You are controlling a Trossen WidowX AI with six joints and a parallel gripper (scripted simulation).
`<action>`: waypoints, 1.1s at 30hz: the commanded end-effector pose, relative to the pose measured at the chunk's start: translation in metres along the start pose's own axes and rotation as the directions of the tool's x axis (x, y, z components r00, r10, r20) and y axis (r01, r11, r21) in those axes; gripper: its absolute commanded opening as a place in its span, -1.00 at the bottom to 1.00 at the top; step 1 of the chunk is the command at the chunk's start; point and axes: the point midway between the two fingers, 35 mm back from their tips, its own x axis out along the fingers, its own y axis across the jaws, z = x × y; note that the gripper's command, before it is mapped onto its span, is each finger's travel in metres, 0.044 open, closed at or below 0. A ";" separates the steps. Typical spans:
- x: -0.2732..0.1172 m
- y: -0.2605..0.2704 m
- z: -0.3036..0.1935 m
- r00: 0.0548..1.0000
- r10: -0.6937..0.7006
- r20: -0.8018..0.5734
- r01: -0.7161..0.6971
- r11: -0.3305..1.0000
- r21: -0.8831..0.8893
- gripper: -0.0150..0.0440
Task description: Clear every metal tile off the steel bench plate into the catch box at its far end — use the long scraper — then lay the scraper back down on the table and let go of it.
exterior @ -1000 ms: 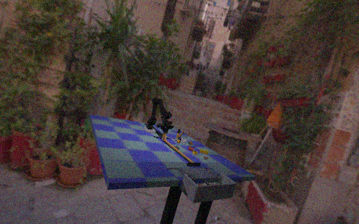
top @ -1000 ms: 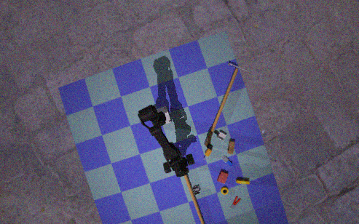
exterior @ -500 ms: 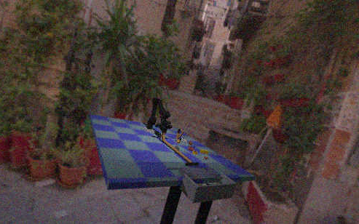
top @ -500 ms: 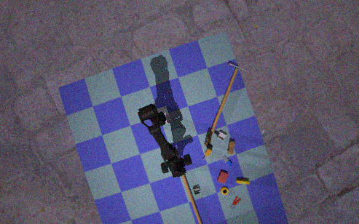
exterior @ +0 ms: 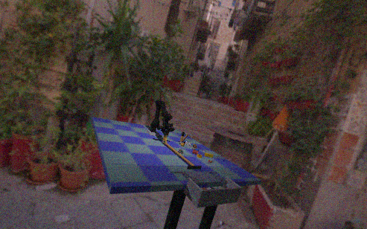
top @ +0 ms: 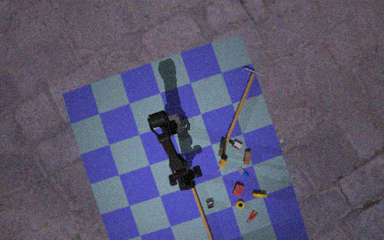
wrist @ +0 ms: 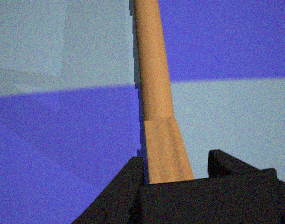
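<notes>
My gripper (top: 192, 187) (exterior: 165, 140) (wrist: 176, 163) is shut on the wooden handle of the long scraper (top: 202, 212) (exterior: 181, 156) (wrist: 155, 65). The handle runs away from the fingers, low over the checkered table, with its shadow close beside it in the wrist view. Its dark blade shows in the exterior view just short of the grey catch box (exterior: 218, 197) at the table's end; the blade is out of frame in the top view. Small pale bits show faintly inside the box. I cannot make out the steel plate's outline or any tile on it.
A second long-handled tool (top: 239, 107) with a thin crosswise head lies to the right. Near its lower end are a red block (top: 238, 188), a yellow ring (top: 240, 204), a yellow-black piece (top: 259, 193) and red pliers (top: 252, 215). A small dark-and-white object (top: 209, 202) lies beside the scraper handle.
</notes>
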 end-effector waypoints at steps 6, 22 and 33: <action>-0.003 -0.009 0.001 1.000 -0.005 0.009 0.005 1.000 0.006 -0.49; 0.008 -0.012 0.019 1.000 -0.008 0.010 0.008 1.000 0.009 -0.49; 0.019 -0.014 0.033 1.000 -0.010 0.012 0.010 1.000 0.011 -0.49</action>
